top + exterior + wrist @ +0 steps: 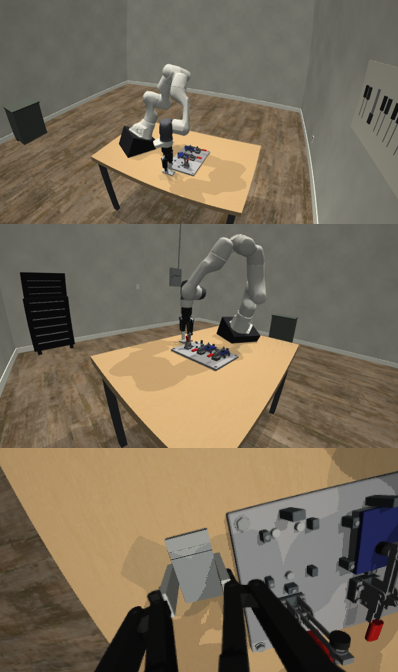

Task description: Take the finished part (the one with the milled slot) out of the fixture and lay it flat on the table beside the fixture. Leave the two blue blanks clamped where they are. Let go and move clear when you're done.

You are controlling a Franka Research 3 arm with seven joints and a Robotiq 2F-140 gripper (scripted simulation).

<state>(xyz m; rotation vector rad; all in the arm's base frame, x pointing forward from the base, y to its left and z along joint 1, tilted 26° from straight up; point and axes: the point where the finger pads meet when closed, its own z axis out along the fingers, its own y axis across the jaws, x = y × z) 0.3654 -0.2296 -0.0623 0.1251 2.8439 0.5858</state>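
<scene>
While pinching the flat grey slotted part [194,568], black end effector [199,600], beside matte metal fixture plate [325,538], wooden table [125,498].

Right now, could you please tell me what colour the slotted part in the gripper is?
Plain light grey; the slotted metal part shows best in the wrist view.

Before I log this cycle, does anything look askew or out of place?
Only the grey slotted part: held in the gripper beside the fixture plate, not yet laid flat. One blue blank sits clamped.
</scene>
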